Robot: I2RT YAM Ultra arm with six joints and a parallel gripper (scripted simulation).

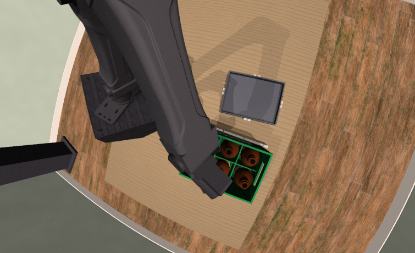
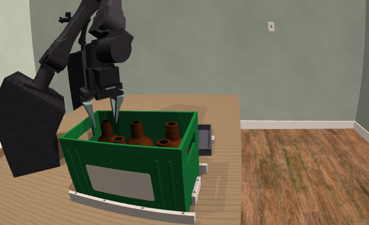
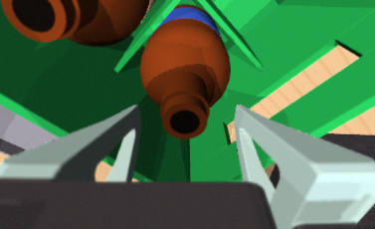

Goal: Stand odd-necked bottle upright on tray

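A green crate (image 2: 169, 178) (image 1: 262, 176) (image 3: 292, 60) holds five brown bottles. My gripper (image 2: 105, 124) (image 3: 187, 114) is open, and its fingertips dip just inside the crate's back left corner. The fingers stand on either side of the neck of the back left bottle (image 2: 106, 131) (image 3: 185, 65), with a gap on each side. That bottle stands upright and has a blue band lower down. The other bottles (image 2: 137, 131) (image 2: 171, 129) (image 2: 119, 139) (image 2: 163, 143) stand upright in their cells. In the overhead view the arm hides my gripper and part of the crate. The grey tray (image 1: 253, 76) (image 2: 205, 139) lies behind the crate with nothing on it.
White stop rails (image 2: 130, 208) edge the crate's front and right side. The black robot base block (image 2: 26, 123) (image 1: 121, 122) stands to the left of the crate. Green dividers (image 1: 238, 163) split the crate into cells. The table's right edge (image 2: 239, 167) is near the crate.
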